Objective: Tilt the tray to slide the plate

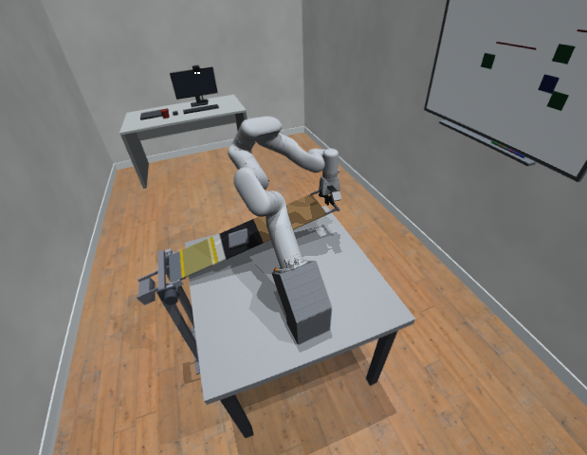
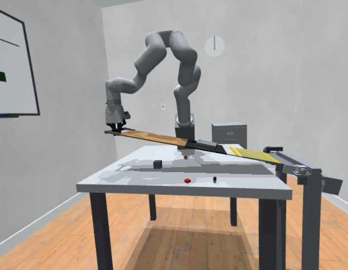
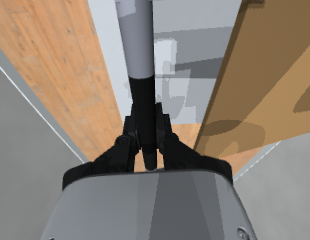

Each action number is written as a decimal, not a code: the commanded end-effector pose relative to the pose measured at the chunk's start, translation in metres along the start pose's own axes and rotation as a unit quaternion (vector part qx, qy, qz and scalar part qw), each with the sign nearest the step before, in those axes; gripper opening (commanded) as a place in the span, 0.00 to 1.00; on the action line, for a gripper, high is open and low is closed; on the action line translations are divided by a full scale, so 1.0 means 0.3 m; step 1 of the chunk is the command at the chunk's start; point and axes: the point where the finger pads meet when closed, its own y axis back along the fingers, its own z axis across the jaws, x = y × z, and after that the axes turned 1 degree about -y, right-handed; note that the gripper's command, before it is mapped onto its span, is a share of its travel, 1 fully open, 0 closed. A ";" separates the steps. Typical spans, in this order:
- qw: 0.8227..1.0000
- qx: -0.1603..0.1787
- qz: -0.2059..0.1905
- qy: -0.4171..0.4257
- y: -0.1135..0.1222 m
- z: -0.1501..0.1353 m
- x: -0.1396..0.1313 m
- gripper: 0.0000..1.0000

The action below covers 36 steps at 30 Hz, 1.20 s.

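Presently the gripper (image 2: 118,129) is clamping the tray's handle bar (image 3: 143,95) and holding that end raised near the table's (image 1: 302,342) far right corner, so the tray (image 2: 156,136) is sloping down toward its pivot stand (image 2: 310,174) past the left edge. The steel plate (image 1: 237,238) is lying on the dark bed section, short of the tinted band (image 1: 197,253). Sliding it in and resting the tray appear outstanding.

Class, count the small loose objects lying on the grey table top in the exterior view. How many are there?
4: a dark cube at left, an orange ball under the tray, a red block and a black peg near the front edge. Others may be hidden.
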 end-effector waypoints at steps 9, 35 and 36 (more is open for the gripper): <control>1.000 -0.003 0.001 0.000 -0.070 -0.021 0.002 0.00; 1.000 -0.003 0.001 0.000 -0.046 -0.016 0.002 0.00; 1.000 -0.003 0.001 0.000 -0.045 -0.016 0.002 0.00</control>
